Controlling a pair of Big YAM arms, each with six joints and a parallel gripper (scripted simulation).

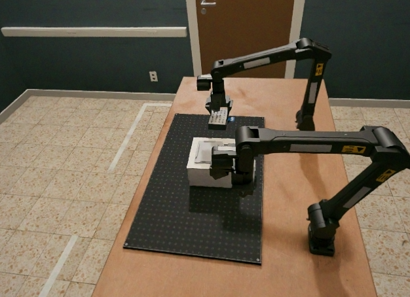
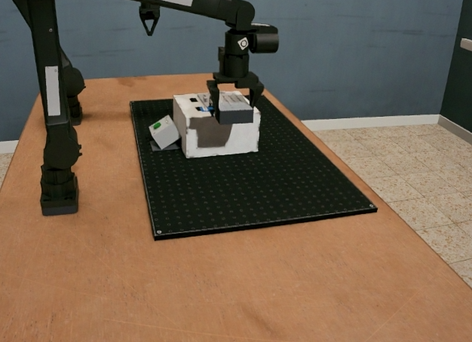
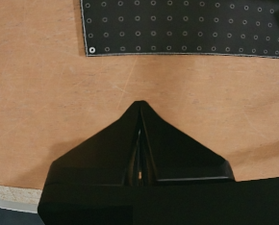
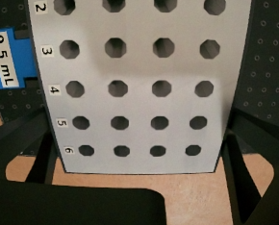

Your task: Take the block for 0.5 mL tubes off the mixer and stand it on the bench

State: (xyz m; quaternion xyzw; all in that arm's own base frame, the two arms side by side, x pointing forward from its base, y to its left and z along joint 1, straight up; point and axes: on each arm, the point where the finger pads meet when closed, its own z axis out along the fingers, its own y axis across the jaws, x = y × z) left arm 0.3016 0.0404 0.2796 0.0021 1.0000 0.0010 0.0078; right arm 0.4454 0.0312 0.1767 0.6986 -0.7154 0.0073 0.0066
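At the left of the exterior view, the right arm's base (image 2: 59, 208) stands on the wooden table (image 1: 298, 204) (image 2: 228, 273) (image 3: 191, 87) (image 4: 191, 187). To its right, I see a small light grey unit (image 2: 164, 132) with a green mark; it sits tilted beside the mixer, on the perforated black board (image 1: 185, 227) (image 2: 266, 193) (image 3: 134, 26) (image 4: 268, 62). Above that unit in this view, my left gripper (image 1: 245, 194) (image 2: 149, 34) (image 3: 139, 111) hangs with its fingers pressed together, nothing between them. Next comes the white mixer (image 1: 202, 176) (image 2: 243, 138), standing upright on the board.

Farthest right is my right gripper (image 1: 218, 113) (image 2: 234, 110) (image 4: 139, 112), pointing down and pinching the 0.5 mL tube block (image 1: 217, 119) (image 2: 235, 113) (image 4: 139, 106) by two opposite sides. The block is off the mixer and raised above the board, its holed face up. The top view places it just beyond the mixer, near the board's far edge. From the right wrist, I read row numbers 2 to 6, four holes per row; a blue tab (image 1: 230, 119) (image 2: 206, 108) (image 4: 9, 58) labelled "0.5 mL" projects from the block's left side.
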